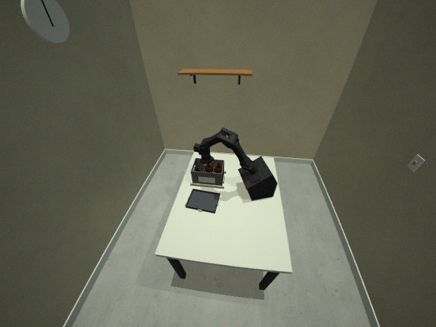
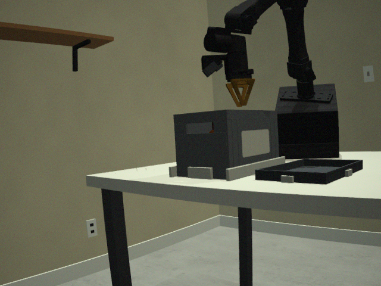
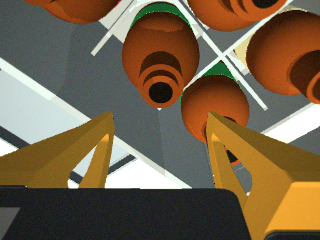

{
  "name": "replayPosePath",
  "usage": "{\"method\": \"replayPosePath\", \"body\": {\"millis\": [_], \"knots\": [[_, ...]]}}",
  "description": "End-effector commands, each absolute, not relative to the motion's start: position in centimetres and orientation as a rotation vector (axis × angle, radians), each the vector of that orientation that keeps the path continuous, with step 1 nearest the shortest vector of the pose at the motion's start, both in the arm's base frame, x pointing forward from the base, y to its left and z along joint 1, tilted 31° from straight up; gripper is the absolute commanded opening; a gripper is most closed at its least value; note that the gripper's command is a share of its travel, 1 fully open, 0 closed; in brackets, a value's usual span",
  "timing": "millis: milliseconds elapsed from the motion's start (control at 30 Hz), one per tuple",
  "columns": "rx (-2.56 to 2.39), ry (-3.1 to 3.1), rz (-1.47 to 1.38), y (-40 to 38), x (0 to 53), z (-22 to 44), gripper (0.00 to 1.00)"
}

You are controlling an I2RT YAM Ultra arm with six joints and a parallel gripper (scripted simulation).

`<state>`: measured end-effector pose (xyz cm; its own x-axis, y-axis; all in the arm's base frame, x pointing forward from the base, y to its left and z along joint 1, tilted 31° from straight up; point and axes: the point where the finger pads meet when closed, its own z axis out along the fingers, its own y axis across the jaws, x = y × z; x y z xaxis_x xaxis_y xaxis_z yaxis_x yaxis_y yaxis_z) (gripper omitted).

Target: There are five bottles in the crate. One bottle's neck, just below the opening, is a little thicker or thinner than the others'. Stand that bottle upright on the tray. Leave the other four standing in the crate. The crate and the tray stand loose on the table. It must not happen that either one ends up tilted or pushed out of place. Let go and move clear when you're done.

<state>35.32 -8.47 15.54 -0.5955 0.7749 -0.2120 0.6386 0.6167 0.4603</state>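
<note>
The dark grey crate (image 2: 225, 143) stands on the table with several brown bottles upright in its white dividers. In the wrist view one bottle (image 3: 160, 50) is straight ahead of the fingers, and another bottle (image 3: 215, 106) sits by the right fingertip, its mouth hidden behind that finger. More bottles (image 3: 285, 52) show at the top and right edges. My gripper (image 2: 240, 104) hangs just above the crate's top rim, pointing down, with its orange fingers open and nothing between them. The empty dark tray (image 2: 309, 170) lies on the table beside the crate.
The arm's black base block (image 2: 307, 121) stands right behind the crate and tray. Pale stop strips (image 2: 255, 167) lie against the crate's foot. The table edge (image 2: 129, 181) is close to the crate's left side.
</note>
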Motion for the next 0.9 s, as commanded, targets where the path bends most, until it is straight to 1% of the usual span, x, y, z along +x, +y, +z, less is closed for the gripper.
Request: {"method": "replayPosePath", "body": {"millis": [0,133,200,400,867], "knots": [[1.147,2.449,0.461,-8.8,35.6,14.4,0.61],[1.144,2.445,0.461,-8.8,35.7,14.3,0.61],[1.121,2.413,0.459,-9.0,36.2,15.6,0.61],[1.137,2.434,0.46,-8.8,35.9,14.6,0.61],[1.139,2.436,0.459,-8.8,35.9,14.5,0.61]]}}
